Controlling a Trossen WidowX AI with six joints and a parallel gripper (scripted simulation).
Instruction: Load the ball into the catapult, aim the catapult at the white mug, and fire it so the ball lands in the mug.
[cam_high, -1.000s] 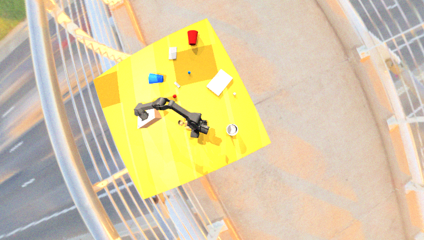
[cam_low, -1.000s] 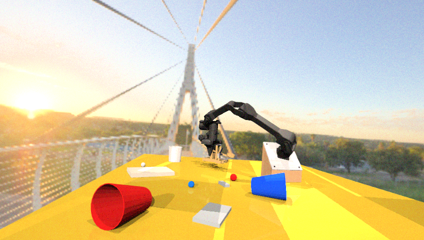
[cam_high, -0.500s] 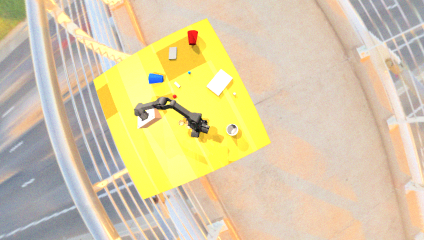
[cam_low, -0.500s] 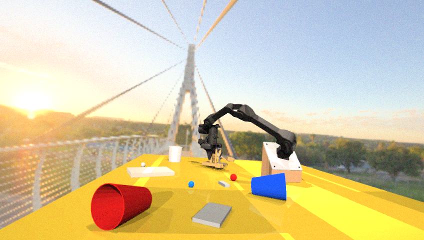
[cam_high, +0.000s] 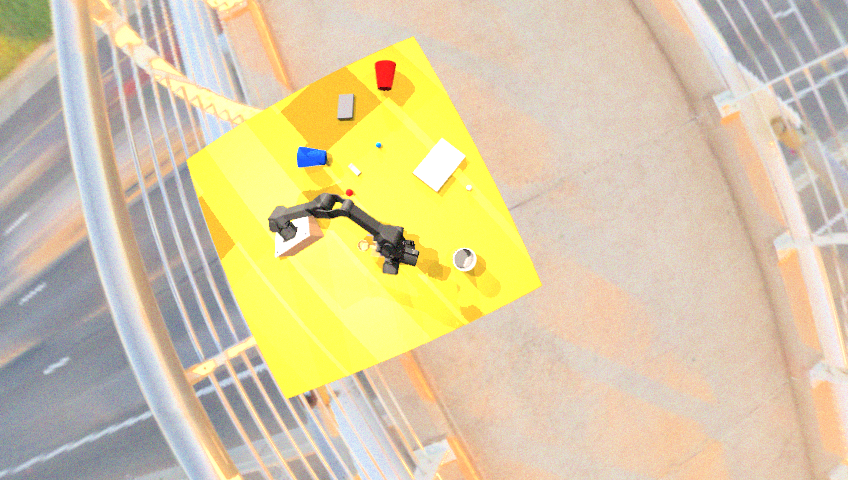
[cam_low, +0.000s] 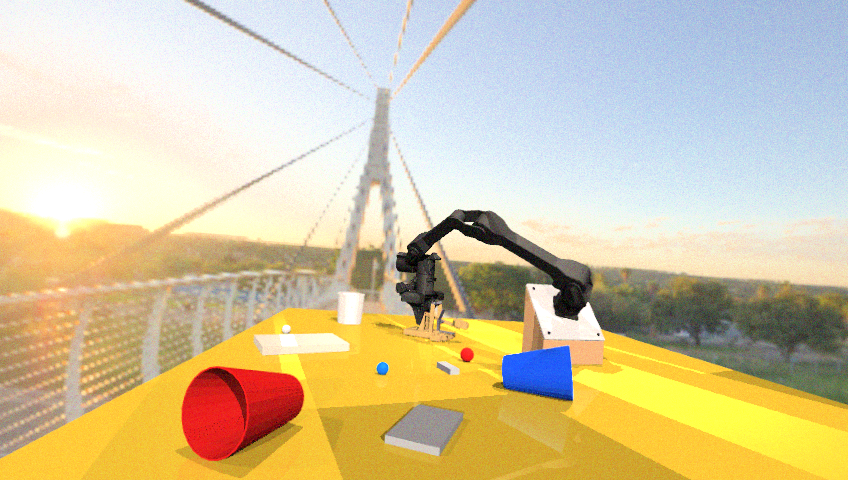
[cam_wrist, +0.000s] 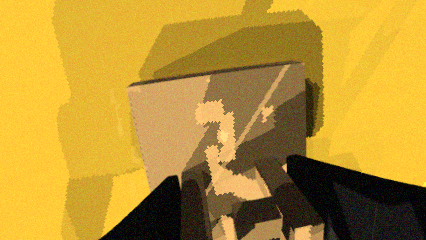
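My gripper (cam_low: 421, 318) (cam_wrist: 233, 175) is shut on the wooden catapult (cam_high: 364, 245) (cam_low: 431, 334) (cam_wrist: 165, 110), with a finger on each side of its frame. The catapult is level, at or just above the table; exact contact is unclear. Its spoon end points toward the robot base. I cannot tell whether its cup holds a ball. The white mug (cam_high: 464, 259) (cam_low: 350, 308) stands upright beyond the catapult's other end. A red ball (cam_high: 349, 192) (cam_low: 467, 354), a blue ball (cam_high: 378, 145) (cam_low: 382, 368) and a white ball (cam_high: 468, 187) (cam_low: 286, 328) lie on the table.
A white slab (cam_high: 439, 164) (cam_low: 301, 343) lies near the white ball. A small white block (cam_high: 354, 170) (cam_low: 448, 367) lies near the red ball. A grey slab (cam_high: 345, 107) (cam_low: 423, 428), a blue cup (cam_high: 311, 157) (cam_low: 538, 373) and a red cup (cam_high: 385, 74) (cam_low: 273, 395) lie farther off, both cups tipped over.
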